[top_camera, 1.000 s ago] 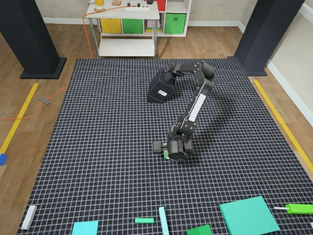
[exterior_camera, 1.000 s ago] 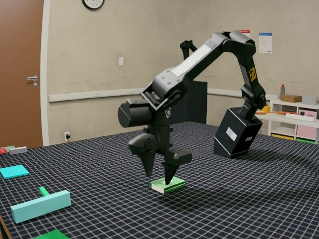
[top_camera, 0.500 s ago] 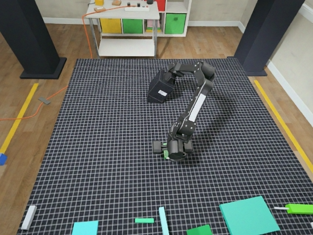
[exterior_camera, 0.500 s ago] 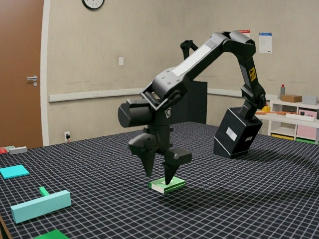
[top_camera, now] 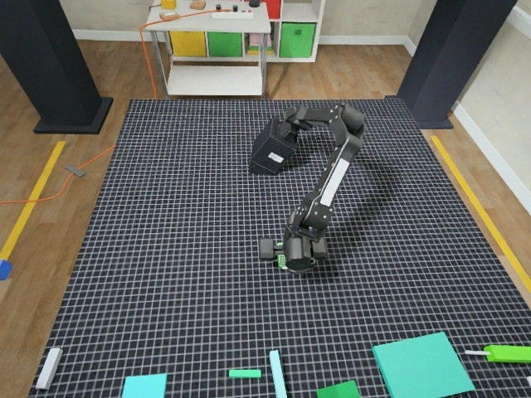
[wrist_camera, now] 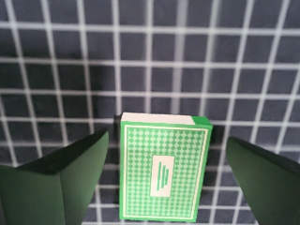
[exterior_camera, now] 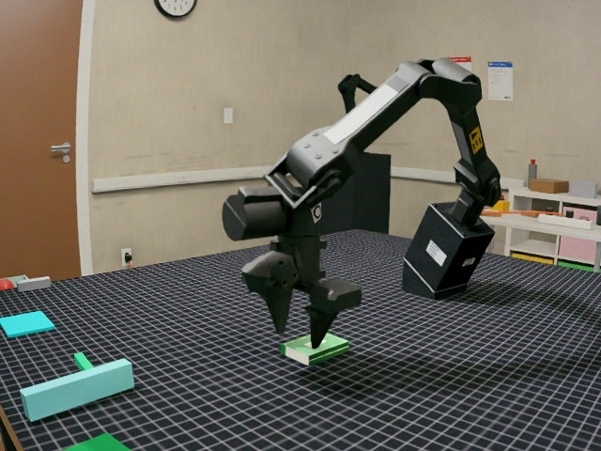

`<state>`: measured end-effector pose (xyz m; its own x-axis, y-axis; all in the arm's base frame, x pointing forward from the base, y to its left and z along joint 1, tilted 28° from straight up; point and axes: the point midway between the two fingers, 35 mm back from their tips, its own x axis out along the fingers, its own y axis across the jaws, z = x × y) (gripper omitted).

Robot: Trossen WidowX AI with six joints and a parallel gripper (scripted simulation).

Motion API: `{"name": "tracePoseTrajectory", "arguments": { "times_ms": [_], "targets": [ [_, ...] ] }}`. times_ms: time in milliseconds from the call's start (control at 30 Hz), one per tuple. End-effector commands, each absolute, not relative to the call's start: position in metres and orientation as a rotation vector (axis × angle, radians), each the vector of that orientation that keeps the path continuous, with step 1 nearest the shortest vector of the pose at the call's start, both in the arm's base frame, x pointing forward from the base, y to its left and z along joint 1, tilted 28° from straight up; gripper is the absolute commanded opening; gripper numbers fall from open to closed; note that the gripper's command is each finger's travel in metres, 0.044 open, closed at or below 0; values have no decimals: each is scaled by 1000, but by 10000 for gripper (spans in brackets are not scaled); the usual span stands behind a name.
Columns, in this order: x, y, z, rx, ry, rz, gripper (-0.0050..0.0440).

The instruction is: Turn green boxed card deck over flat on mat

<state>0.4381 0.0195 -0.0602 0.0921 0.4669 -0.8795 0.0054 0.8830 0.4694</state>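
Observation:
The green boxed card deck (wrist_camera: 164, 172) lies flat on the gridded mat, its checkered face with a white label up. It also shows in the exterior view (exterior_camera: 315, 348) and as a small green patch under the wrist in the top view (top_camera: 281, 260). My gripper (exterior_camera: 300, 335) hangs straight above the deck, pointing down, with its fingers open. In the wrist view the two fingers stand well apart on either side of the deck with gaps to both; they hold nothing. The fingertips are a little above the deck.
The arm's black base (exterior_camera: 446, 252) stands behind on the mat. Teal and green blocks lie along the mat's near edge: a large teal slab (top_camera: 422, 364), a long teal bar (exterior_camera: 77, 388), a teal square (top_camera: 144, 385). Shelves (top_camera: 240, 30) stand beyond the mat.

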Motion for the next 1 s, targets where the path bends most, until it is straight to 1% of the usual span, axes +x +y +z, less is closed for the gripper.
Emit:
{"name": "tracePoseTrajectory", "arguments": {
  "times_ms": [0, 967],
  "targets": [
    [444, 20, -54, 395, 1429, 358, 345],
    [442, 25, -66, 398, 1439, 356, 345]
  ]
}}
